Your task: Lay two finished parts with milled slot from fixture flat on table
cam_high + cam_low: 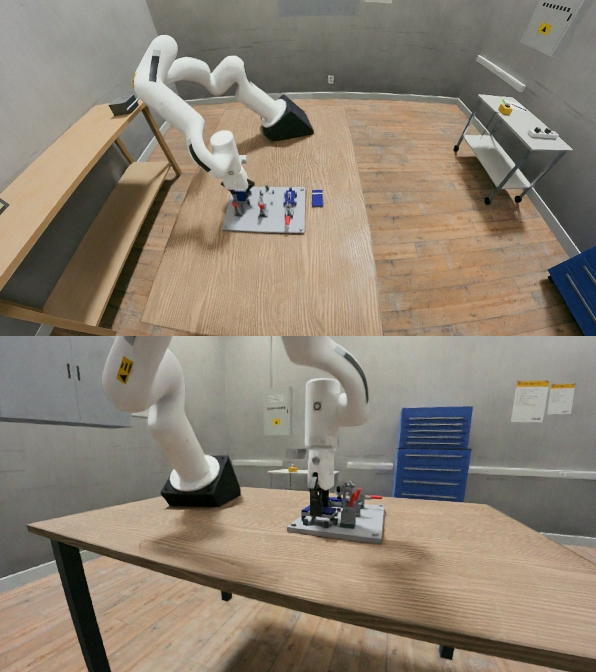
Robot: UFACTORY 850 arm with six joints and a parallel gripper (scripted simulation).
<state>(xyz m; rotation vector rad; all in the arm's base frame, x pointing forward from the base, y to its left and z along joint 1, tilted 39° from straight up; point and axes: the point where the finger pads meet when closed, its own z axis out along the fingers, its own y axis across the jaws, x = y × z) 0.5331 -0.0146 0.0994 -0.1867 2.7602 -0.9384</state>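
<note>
A grey fixture plate (270,226) (369,529) lies on the wooden table (260,285) (450,561). My gripper (241,197) (318,507) stands upright over the plate's left station and is shut on the blue part (242,196) (328,511) seated there. Another blue part (290,196) sits in the right station. The middle station shows only its clamp (261,203). Red-handled toggle clamps (288,219) (355,496) stand on the plate. A third blue part (317,198) lies flat on the table just right of the plate. I cannot make out slots on the parts.
The arm's black base (287,125) (200,486) sits at the table's far end. A wooden bench (60,170) stands to the left, a white cart (515,135) to the right, and a blue drawer cabinet (432,453) by the wall.
</note>
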